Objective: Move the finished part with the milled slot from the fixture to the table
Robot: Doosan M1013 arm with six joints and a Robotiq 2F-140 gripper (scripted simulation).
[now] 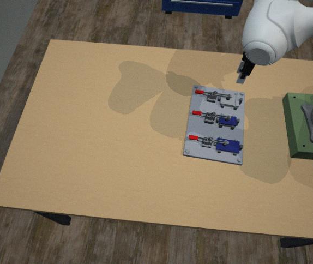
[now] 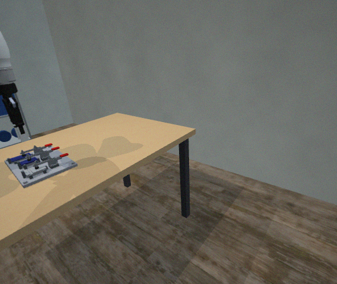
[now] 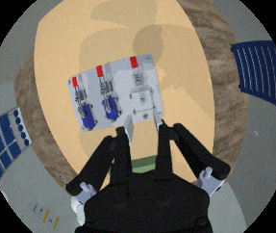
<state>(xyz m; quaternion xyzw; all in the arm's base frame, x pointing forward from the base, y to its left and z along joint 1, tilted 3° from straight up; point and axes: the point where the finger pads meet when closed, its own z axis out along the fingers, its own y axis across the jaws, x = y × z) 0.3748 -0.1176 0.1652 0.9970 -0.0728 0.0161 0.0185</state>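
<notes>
Top view shows the gripper (image 1: 244, 74) hanging above the table (image 1: 94, 142), just beyond the far right corner of the grey fixture (image 1: 189, 142), its fingers drawn partway together with nothing between them. On the fixture, the pale finished part (image 1: 232, 100) lies in the far nest, while the two blue blanks (image 1: 226, 121) (image 1: 227, 145) fill the middle and near nests, each with a red-handled clamp (image 1: 208, 93) to its left. A green block (image 1: 293, 124) sits to the right of the fixture, carrying the arm.
</notes>
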